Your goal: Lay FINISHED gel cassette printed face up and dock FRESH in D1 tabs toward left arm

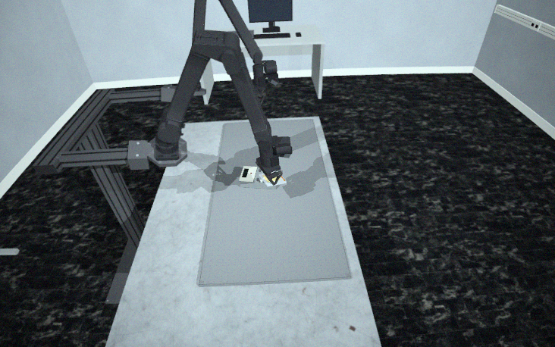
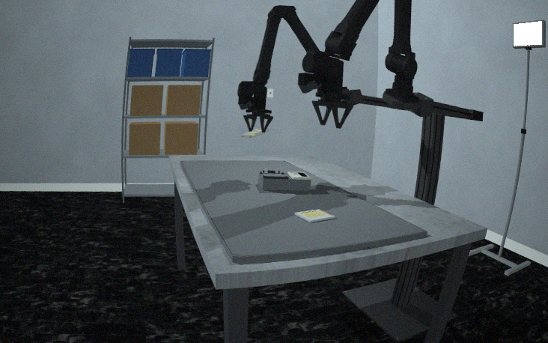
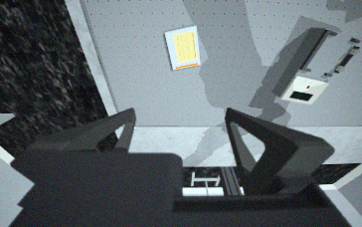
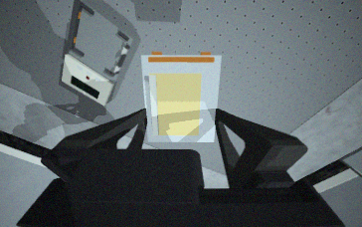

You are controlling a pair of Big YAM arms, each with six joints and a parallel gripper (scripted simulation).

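The cassette FRESH [image 1: 265, 178] [image 2: 252, 132] [image 4: 180, 90] is held level, well above the deck. My right gripper [image 2: 257, 130] [image 4: 181, 113] is shut on its side edges near the end opposite the two copper tabs. Its white comb [image 4: 153, 100] shows along one side. The dock D1 [image 2: 284, 184] [image 3: 307, 86] [image 4: 87, 82] stands upright on the deck, its bay empty. FINISHED [image 2: 315, 215] [image 3: 185, 47] lies flat on the deck, yellow printed face up, apart from the dock. My left gripper [image 2: 331, 126] [image 3: 180, 113] is open and empty, high above the table.
The perforated grey deck [image 1: 278, 245] [image 2: 258, 238] lies on the pale table top [image 1: 163, 286]. The arms' mounting frame [image 1: 94, 157] stands along one table side. In the top view, the right arm covers part of the held cassette and the deck behind it.
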